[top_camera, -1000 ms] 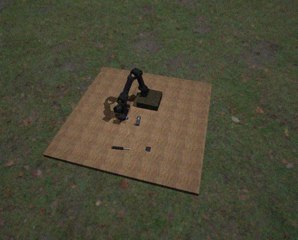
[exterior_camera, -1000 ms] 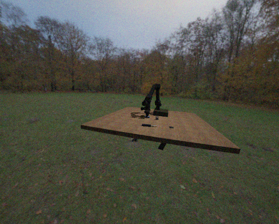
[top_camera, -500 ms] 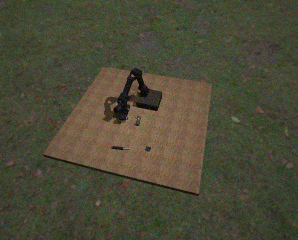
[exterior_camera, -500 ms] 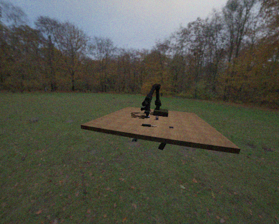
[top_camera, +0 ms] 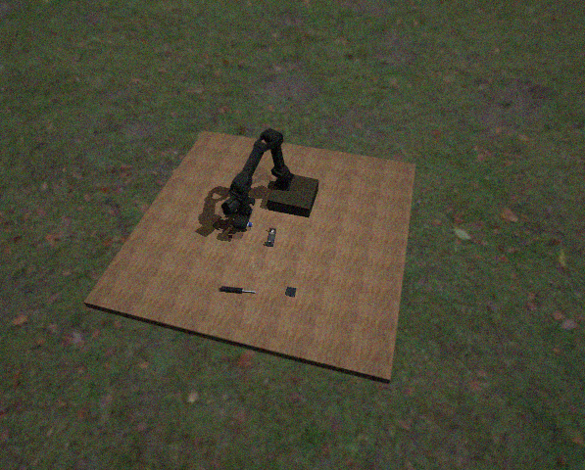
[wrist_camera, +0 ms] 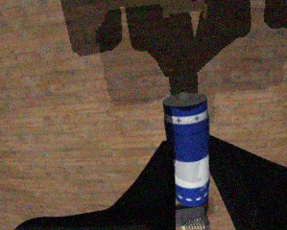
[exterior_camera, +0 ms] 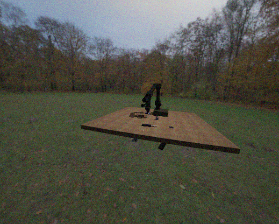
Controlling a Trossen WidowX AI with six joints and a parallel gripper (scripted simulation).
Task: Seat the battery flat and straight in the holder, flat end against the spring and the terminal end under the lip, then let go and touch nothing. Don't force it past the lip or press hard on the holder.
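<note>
A blue battery [wrist_camera: 191, 150] [top_camera: 250, 224] with white bands is between the fingers of my gripper [wrist_camera: 186, 145] [top_camera: 243, 226] [exterior_camera: 147, 112], which is shut on it. In the wrist view its terminal end with plus marks points to the top of the frame, and its other end is towards the bottom. Whether it touches the table cannot be told. The small dark holder [top_camera: 270, 237] [exterior_camera: 156, 117] lies on the table apart from the gripper, to its right in the top and exterior views. Part of the holder [wrist_camera: 193, 219] with a metal coil shows beyond the battery's lower end in the wrist view.
The wooden table [top_camera: 332, 304] [exterior_camera: 195, 135] bears a dark block [top_camera: 291, 197] [exterior_camera: 160, 112] beside the arm's base. A screwdriver [top_camera: 231, 290] [exterior_camera: 146, 125] and a small dark square piece [top_camera: 290, 292] [exterior_camera: 171, 127] lie farther forward.
</note>
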